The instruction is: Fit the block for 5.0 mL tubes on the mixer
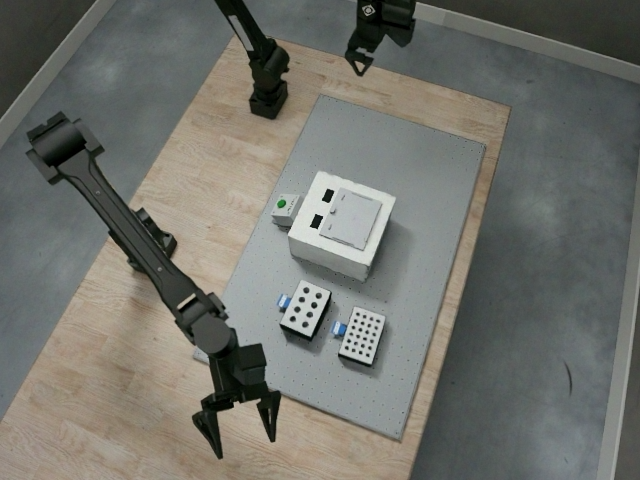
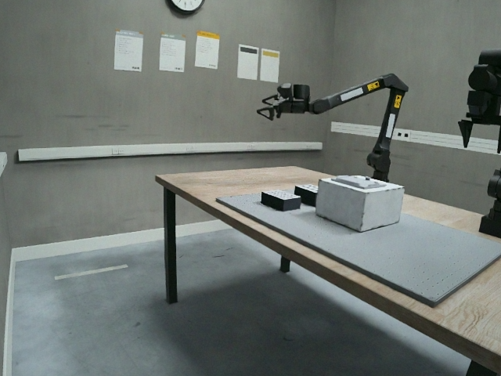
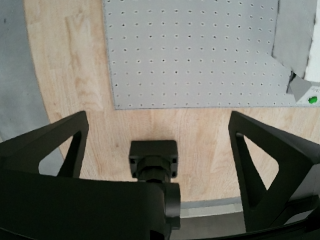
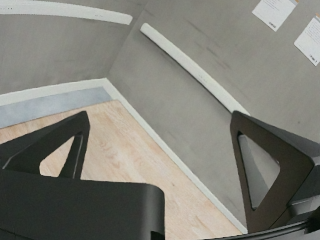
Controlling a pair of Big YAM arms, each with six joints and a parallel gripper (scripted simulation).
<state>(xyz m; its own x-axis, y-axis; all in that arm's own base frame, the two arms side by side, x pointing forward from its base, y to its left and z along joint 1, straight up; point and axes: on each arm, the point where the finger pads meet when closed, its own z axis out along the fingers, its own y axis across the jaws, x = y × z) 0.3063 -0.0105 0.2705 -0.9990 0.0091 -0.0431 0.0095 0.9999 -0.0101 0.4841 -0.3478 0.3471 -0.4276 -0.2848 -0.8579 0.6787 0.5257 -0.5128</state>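
The white mixer (image 1: 299, 238) (image 2: 340, 208) (image 3: 295, 37) stands mid-board with its bare grey plate (image 1: 354, 215) on top. A block with several large holes (image 1: 304, 307) (image 2: 306, 197) lies beside it, blue lever toward the arm bases. A block with many small holes (image 1: 361, 335) (image 2: 275, 202) lies farther out, with its own blue lever. The printed sizes are unreadable. My left gripper (image 2: 482, 149) (image 3: 158, 118) is open and empty, high near the table end away from the blocks. My right gripper (image 1: 246, 448) (image 2: 260, 106) (image 4: 159, 118) is open and empty, high beyond the blocks' end of the board.
A grey perforated board (image 1: 413, 149) (image 2: 437, 279) (image 3: 160, 60) lies under the mixer and blocks. A small box with a green button (image 1: 281, 203) (image 3: 313, 100) adjoins the mixer's side toward the arm bases. Both arm bases stand on the wooden table (image 1: 217, 170) along one long side.
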